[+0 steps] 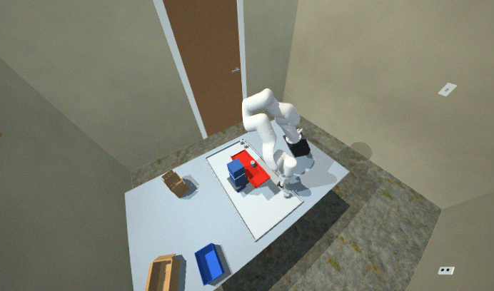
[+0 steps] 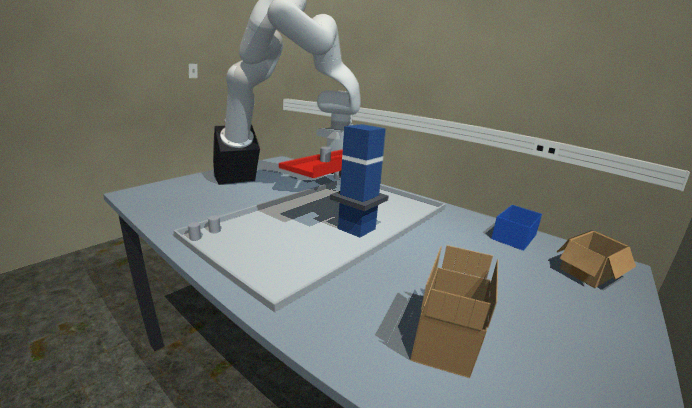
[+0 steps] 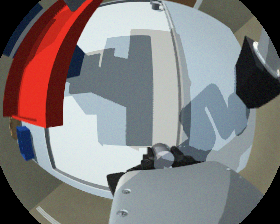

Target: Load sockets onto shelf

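The red shelf (image 1: 260, 175) (image 2: 299, 166) (image 3: 33, 95) is on the blue post (image 1: 235, 165) (image 2: 361, 179), roughly level with the white band (image 2: 362, 161); the exact offset is unclear. One grey socket (image 1: 252, 163) (image 2: 325, 154) stands inside its rim. Two more sockets (image 2: 194, 231) (image 2: 214, 224) stand in a corner of the white tray (image 1: 258, 220) (image 2: 267, 276). Another grey piece (image 1: 287, 195), seemingly a socket, is near the tray's long edge. My gripper (image 1: 280, 185) (image 3: 160, 154) is shut on a socket (image 3: 164, 159), beside the shelf's end and above the tray.
A dark collar (image 2: 358, 200) surrounds the post below the shelf. The tray has a low raised edge. A blue bin (image 1: 210, 265) (image 2: 516, 227) and two cardboard boxes (image 2: 452, 334) (image 2: 594, 255) stand on the table beyond the tray. The robot's black base (image 2: 235, 164) is behind.
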Motion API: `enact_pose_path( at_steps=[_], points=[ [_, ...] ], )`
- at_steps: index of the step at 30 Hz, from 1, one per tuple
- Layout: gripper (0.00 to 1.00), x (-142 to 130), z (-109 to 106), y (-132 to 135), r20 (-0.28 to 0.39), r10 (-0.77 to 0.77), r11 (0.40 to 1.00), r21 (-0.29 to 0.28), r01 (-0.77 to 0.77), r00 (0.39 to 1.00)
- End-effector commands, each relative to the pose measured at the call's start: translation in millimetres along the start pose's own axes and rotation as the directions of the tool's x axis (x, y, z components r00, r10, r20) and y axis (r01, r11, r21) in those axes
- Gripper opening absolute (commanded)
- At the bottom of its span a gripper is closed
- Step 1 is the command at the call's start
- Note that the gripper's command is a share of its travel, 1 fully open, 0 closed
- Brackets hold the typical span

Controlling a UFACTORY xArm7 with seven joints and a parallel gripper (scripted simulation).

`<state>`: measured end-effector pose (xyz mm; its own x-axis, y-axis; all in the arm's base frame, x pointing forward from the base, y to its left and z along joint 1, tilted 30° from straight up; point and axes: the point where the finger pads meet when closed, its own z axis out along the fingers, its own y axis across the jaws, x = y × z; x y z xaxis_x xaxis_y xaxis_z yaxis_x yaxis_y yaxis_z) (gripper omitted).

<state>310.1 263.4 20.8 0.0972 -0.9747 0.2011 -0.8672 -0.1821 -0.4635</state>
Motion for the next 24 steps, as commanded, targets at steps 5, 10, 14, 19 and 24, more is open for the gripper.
enact_pose_path(
  at_steps=[5, 10, 14, 19, 24],
  points=[
    [0.0, -0.4, -5.8, -0.5, 0.0, -0.001, 1.0, -0.001, 0.001, 1.0],
    [0.0, -0.4, -5.8, -0.5, 0.0, -0.001, 1.0, -0.001, 0.001, 1.0],
    [0.0, -0.4, -6.1, -0.4, 0.0, -0.001, 1.0, -0.001, 0.001, 1.0],
    [0.0, -0.4, -7.8, 0.3, 0.0, -0.001, 1.0, -0.001, 0.001, 1.0],
    [0.0, -0.4, -12.0, 1.8, 0.0, -0.001, 1.0, -0.001, 0.001, 1.0]
  ],
)
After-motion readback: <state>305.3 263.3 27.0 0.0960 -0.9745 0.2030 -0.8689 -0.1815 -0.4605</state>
